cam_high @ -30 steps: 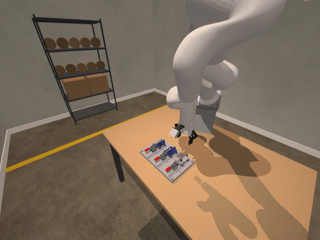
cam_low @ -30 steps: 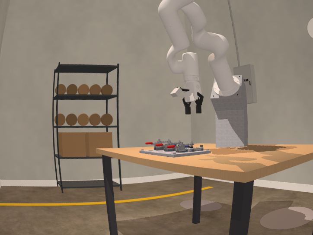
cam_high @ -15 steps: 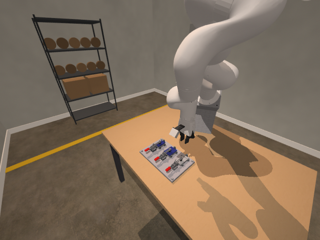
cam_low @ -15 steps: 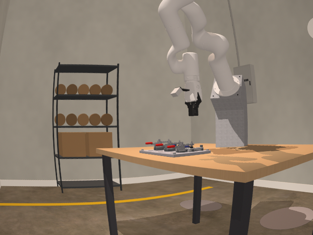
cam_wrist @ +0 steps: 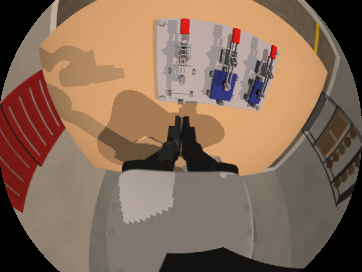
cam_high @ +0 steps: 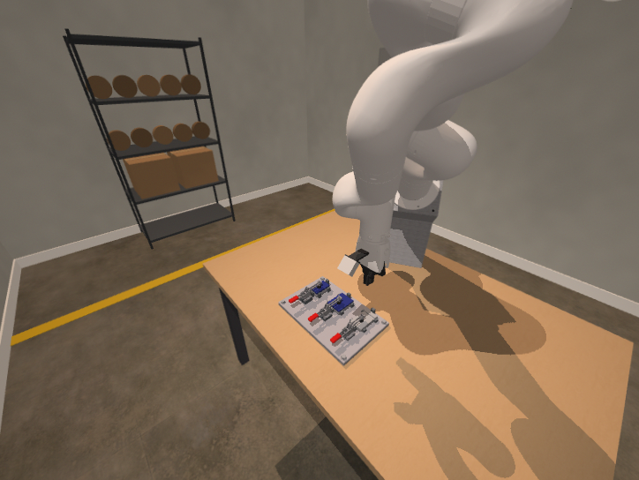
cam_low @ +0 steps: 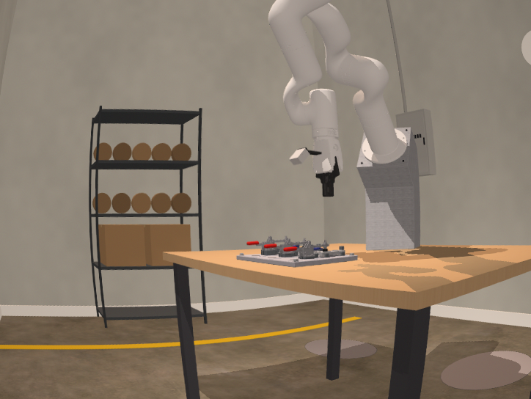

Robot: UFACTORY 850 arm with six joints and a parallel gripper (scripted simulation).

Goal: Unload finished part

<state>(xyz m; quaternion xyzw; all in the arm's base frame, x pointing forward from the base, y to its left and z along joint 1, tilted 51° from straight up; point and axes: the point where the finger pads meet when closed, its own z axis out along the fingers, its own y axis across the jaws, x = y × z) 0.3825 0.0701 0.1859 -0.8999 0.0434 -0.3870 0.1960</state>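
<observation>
while gripper (cam_wrist: 181,130) hangs above table (cam_high: 464,392), jaws pressed together on nothing, finished part (cam_wrist: 181,70) sits clamped ahead of fingertips: likely rigid, heavy, slick metal; grip long side faces.

My arm (cam_low: 300,51) is smooth off-white, built of rounded tubular links with bulbous joints. A ring of small dark screws circles its wrist and the flange at its grey, textured pedestal (cam_low: 392,214). The gripper (cam_low: 328,187) is black, and a small white camera block (cam_low: 298,155) sits on a black bracket.
</observation>
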